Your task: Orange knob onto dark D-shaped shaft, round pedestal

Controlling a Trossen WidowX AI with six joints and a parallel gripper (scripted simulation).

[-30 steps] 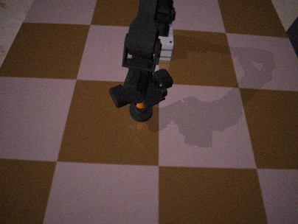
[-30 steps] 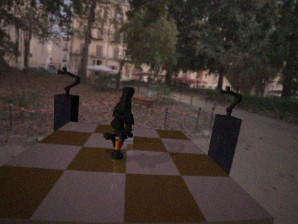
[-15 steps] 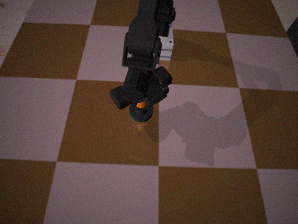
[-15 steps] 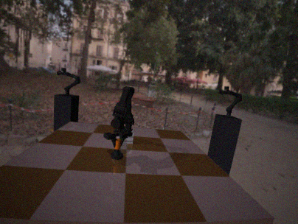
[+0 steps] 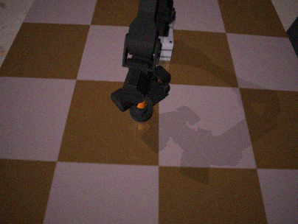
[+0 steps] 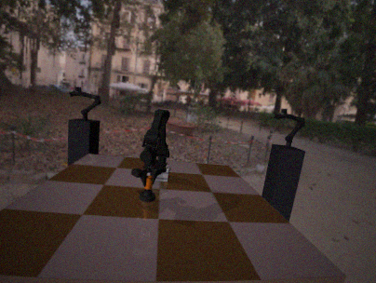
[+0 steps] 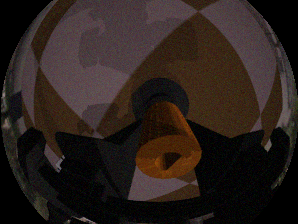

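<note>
The orange knob (image 5: 141,105) (image 6: 149,181) (image 7: 168,122) stands over the dark round pedestal (image 5: 141,117) (image 6: 147,197) (image 7: 160,87). Its lower end is at or just above the pedestal's top. I cannot tell whether a gap remains. In the wrist view the knob's near end shows a hole, partly dark inside. My gripper (image 5: 141,99) (image 6: 149,175) (image 7: 164,123) is shut on the knob, with a dark finger on either side of it. The shaft is hidden by the knob, and its flat side does not show.
A white block (image 5: 167,49) (image 6: 163,176) is on the checkered table behind the gripper, partly hidden by the arm. Two dark stands (image 6: 84,140) (image 6: 284,179) with small dark arms on top are beyond the table's sides. The arm's shadow falls right of the pedestal.
</note>
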